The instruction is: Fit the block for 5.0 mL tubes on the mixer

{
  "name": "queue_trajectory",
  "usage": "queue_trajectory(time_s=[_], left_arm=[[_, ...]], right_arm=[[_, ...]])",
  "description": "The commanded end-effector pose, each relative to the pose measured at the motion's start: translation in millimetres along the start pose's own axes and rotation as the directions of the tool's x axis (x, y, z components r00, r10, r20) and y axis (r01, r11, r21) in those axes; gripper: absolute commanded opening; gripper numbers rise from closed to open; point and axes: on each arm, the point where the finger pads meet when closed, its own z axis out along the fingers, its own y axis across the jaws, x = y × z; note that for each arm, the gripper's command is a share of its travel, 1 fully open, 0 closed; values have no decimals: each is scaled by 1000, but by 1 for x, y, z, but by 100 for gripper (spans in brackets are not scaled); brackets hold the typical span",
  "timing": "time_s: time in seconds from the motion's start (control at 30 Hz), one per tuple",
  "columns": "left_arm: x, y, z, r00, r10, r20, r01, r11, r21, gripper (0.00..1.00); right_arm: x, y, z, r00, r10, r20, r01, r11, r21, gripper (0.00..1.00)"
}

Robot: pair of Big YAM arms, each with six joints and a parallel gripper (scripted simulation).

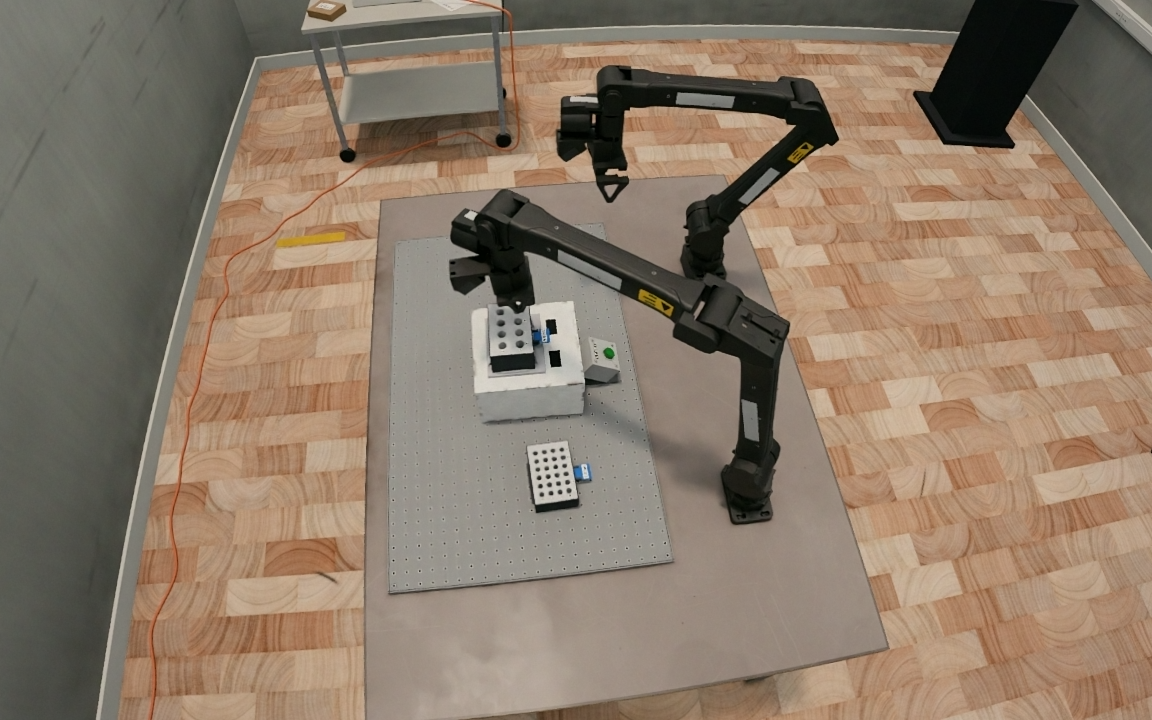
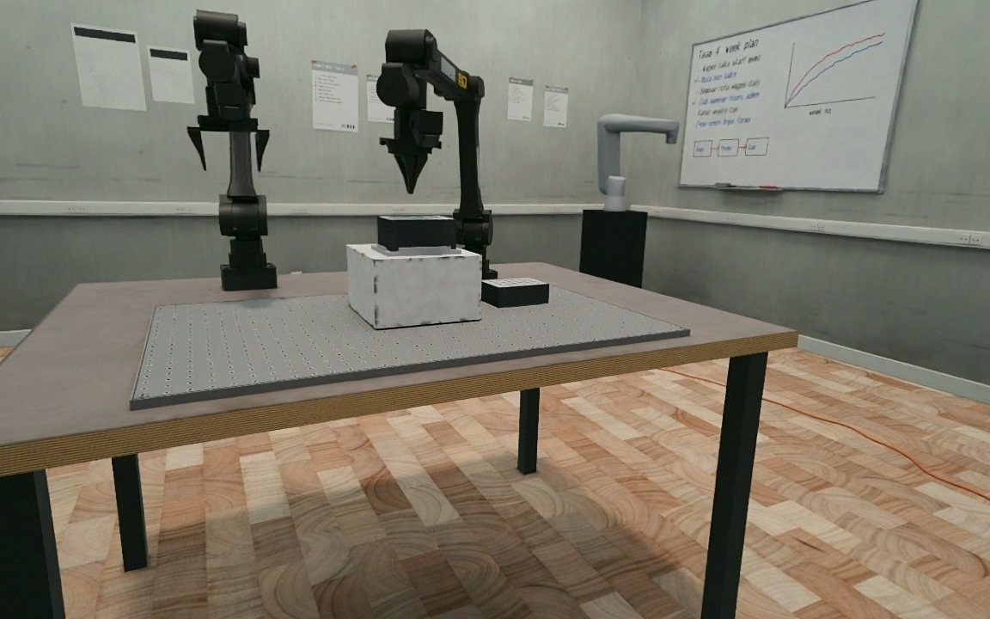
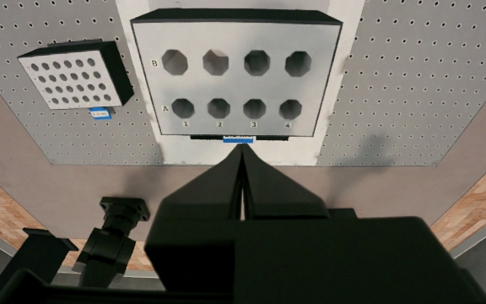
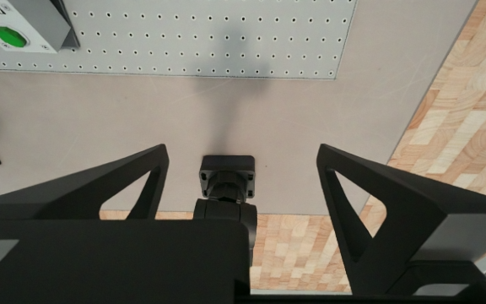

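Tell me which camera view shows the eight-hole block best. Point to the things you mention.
The left wrist view: the block [image 1: 509, 329] [image 2: 415, 232] [image 3: 235, 86] is largest there, with all eight holes and their row and column labels visible. The top view shows it smaller, its blue lever sticking out. The exterior view shows mainly its dark side. The right wrist view misses it.

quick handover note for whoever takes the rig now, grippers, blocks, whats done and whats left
Left gripper: shut on nothing, above the eight-hole block.
Right gripper: open, off to the side, holding nothing.
Eight-hole block: on the mixer.
Smaller-holed block: on the pegboard beside it.
Done: a block is on the plate.
Left: confirm its printed size, rear hook and latch; I can't read them here. Press its front down if unlatched.
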Motion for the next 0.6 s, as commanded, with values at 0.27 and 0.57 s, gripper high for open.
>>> queue_trajectory(time_s=[0.27, 0.57], left_arm=[[-10, 0, -24, 999, -10, 38, 9, 1000, 30, 0], [-7, -8, -15, 1000, 6, 25, -6, 1000, 19, 0]], right_arm=[[1, 0, 2, 1000, -1, -16, 1, 1000, -2, 100], [-1, 0, -1, 1000, -1, -9, 1, 1000, -1, 100]])
